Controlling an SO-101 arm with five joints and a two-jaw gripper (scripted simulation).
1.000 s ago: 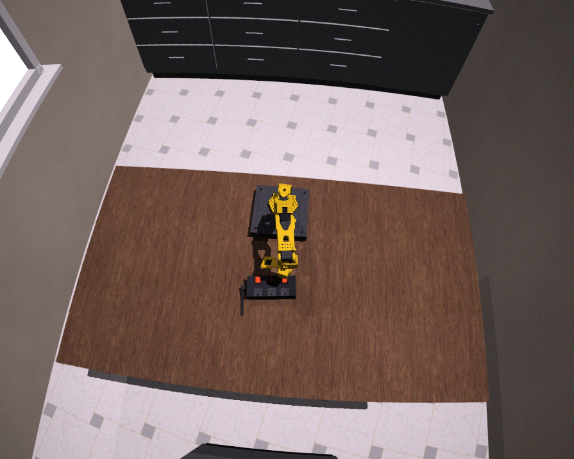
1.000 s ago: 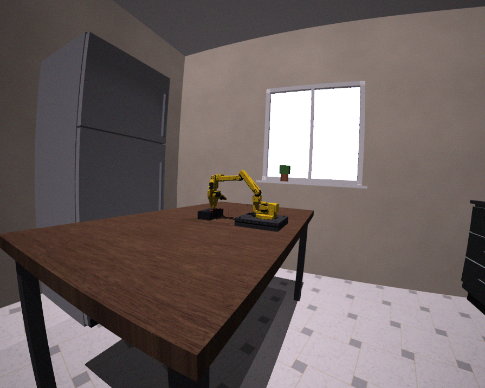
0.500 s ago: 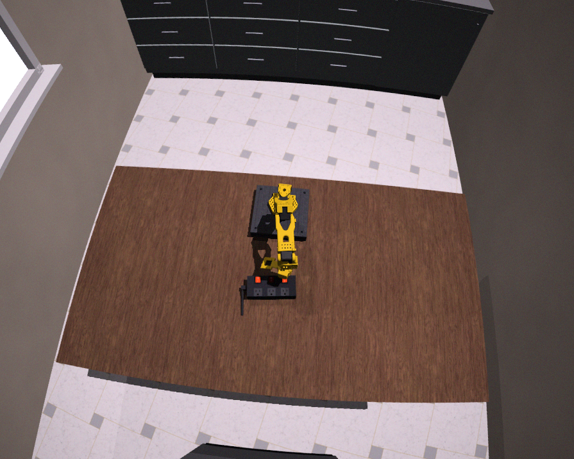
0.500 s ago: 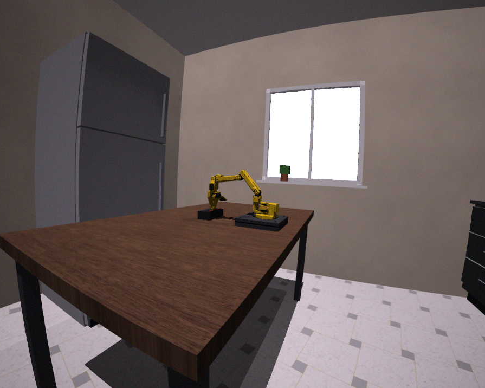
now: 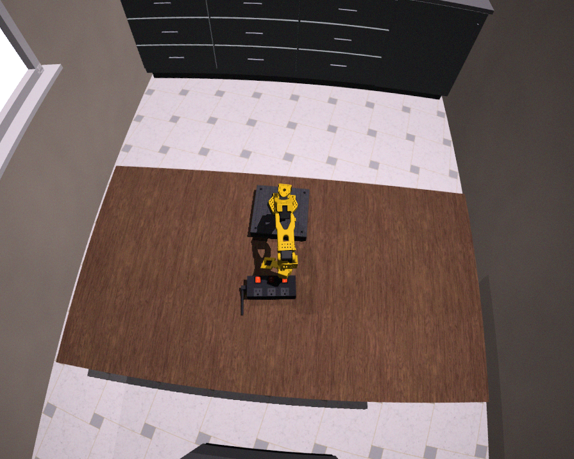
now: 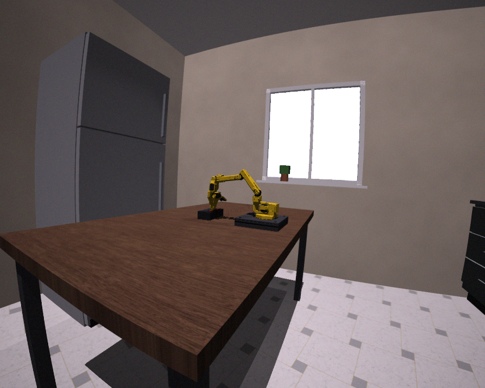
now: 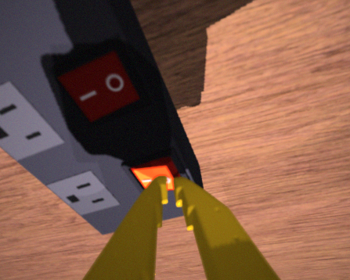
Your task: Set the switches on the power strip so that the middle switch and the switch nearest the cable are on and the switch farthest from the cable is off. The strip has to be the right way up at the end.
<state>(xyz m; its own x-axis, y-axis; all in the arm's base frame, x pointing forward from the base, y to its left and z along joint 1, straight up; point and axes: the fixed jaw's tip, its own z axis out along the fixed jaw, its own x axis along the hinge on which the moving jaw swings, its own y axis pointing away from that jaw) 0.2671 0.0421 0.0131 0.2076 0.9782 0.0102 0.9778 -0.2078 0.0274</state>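
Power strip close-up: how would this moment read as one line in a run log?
gripper: shut, empty | tips on lit end switch | neighbouring switch: dark | power strip: face up

The table (image 5: 376, 296) is dark wood with a streaky matt grain. The power strip (image 7: 35, 39) looks like smooth grey plastic; its switch (image 7: 99, 86) is matt red.

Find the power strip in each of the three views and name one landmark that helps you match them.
Top: the power strip lies at table centre, just below the yellow arm, its cable to its left.
Exterior: a small dark block left of the arm's base, under the shut hand.
Wrist: it fills the upper left.
Shared landmark: the yellow hand at the strip's switches.
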